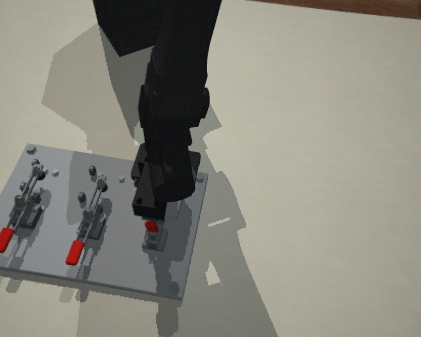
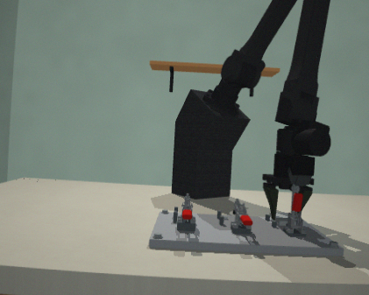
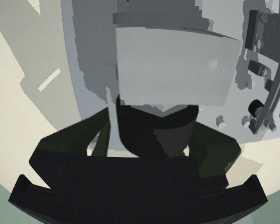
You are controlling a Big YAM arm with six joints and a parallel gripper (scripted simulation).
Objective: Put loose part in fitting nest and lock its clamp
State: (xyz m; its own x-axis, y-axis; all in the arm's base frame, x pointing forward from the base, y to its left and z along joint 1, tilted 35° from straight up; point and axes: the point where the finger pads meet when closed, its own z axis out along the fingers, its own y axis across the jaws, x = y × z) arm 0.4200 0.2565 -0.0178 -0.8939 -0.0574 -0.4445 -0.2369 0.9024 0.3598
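Observation:
The grey fixture plate carries three clamps. My gripper reaches down over the rightmost nest and is shut on the loose part, a flat light grey plate, holding it low at the nest. In the top and exterior views the part is hidden by my fingers and arm. That nest's clamp handle is red and stands upright just beyond the part. The other two clamps have their red handles lying low.
The arm's black base block stands right behind the fixture. A wooden shelf hangs on the wall behind. The two other clamps stand close to the left of my gripper in the top view.

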